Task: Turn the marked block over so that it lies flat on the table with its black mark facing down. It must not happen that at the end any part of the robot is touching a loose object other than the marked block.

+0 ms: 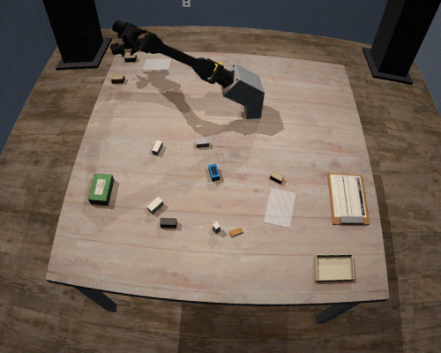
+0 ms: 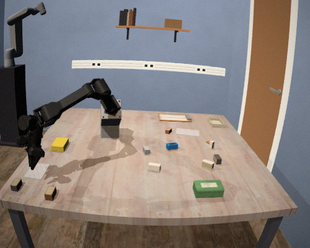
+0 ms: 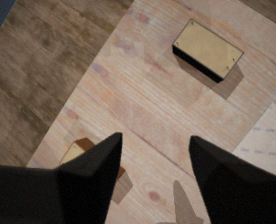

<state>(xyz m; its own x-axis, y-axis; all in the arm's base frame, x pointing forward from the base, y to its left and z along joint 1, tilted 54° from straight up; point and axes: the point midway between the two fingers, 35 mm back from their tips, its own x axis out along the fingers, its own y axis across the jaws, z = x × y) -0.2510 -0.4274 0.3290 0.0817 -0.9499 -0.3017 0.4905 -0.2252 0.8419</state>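
A tan block with a black side face [image 3: 207,50] lies on the table near the far left corner; it also shows in the top view [image 1: 130,57] and the exterior view [image 2: 16,184]. My gripper [image 3: 156,140] hangs over that corner, fingers pointing down, open and empty; it also shows in the top view [image 1: 118,48] and the exterior view [image 2: 31,165]. The block is ahead of the fingertips, apart from them. A second tan block with brown sides [image 3: 77,152] is partly hidden behind my left finger; it also shows in the top view [image 1: 117,78] and the exterior view [image 2: 50,193].
A sheet of paper [image 1: 157,64] lies beside the gripper, and the table edge [image 3: 65,115] runs close by. A yellow block [image 2: 59,144] sits near the arm's base [image 1: 246,93]. A blue block with a dark patch [image 1: 213,171], a green box [image 1: 100,189], a clipboard [image 1: 347,199] and a tray [image 1: 334,267] lie farther off.
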